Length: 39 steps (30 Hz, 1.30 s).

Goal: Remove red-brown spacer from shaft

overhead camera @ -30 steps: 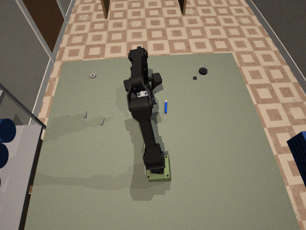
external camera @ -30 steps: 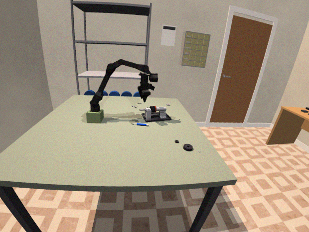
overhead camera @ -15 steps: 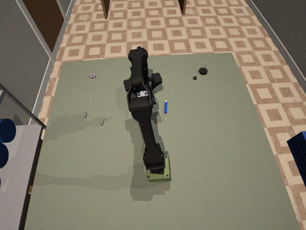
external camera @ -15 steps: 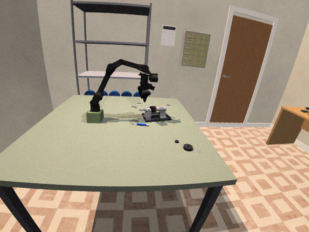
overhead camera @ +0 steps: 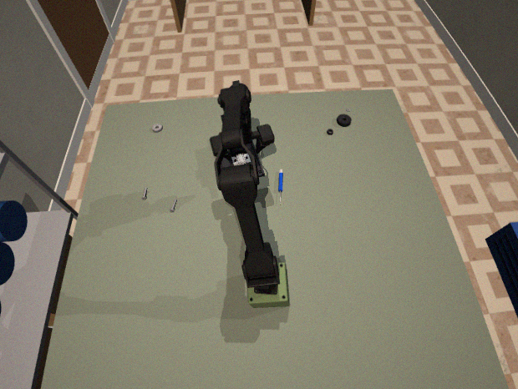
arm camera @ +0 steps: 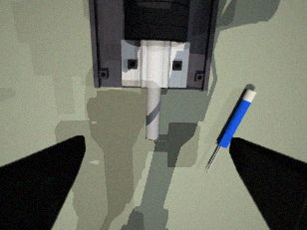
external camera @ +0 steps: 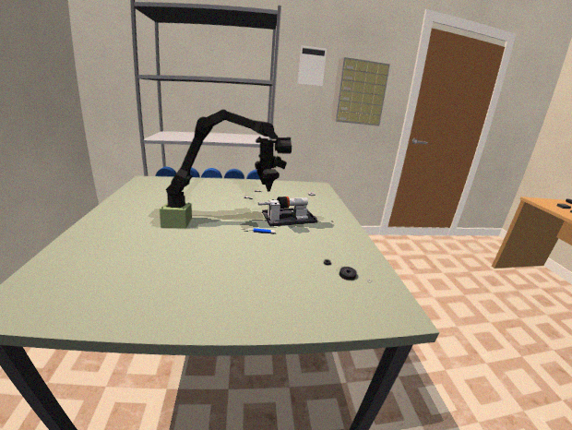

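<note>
Above shaft [arm camera: 153,113], open tool [arm camera: 154,163] (no legible labels)

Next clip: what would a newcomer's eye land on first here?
Probably the black arm arching from its green base near the middle of the table, its open gripper hovering above the shaft that sticks out of the housing assembly. Next, the blue screwdriver lying on the table just beside that shaft.
</note>
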### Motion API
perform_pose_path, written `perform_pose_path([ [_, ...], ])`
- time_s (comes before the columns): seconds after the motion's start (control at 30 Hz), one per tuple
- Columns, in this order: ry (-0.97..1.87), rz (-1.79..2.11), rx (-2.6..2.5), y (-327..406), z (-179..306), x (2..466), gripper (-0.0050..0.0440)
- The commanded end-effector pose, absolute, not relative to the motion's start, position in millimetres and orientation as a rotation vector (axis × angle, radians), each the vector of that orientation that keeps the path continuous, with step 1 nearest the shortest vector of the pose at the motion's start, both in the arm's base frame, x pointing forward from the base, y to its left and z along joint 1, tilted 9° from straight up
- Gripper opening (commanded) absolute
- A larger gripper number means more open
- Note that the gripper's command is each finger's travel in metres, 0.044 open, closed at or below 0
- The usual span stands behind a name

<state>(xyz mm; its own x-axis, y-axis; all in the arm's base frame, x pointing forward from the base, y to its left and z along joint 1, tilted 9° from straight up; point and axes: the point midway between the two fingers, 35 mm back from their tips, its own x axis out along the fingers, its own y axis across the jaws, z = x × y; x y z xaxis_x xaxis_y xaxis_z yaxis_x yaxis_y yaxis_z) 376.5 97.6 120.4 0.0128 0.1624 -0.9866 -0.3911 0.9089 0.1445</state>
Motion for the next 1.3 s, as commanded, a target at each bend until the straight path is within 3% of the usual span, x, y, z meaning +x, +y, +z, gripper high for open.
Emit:
perform_pose_path([
  [0.0, 1.392, 0.423, -0.146, 94.8, 119.9, 374.5, 0.044],
  [0.67, 1.1, 0.422, -0.081, 95.0, 87.5, 375.8, 0.044],
  [1.27, 0.849, 0.431, -0.022, 90.2, 61.0, 342.3, 0.044],
])
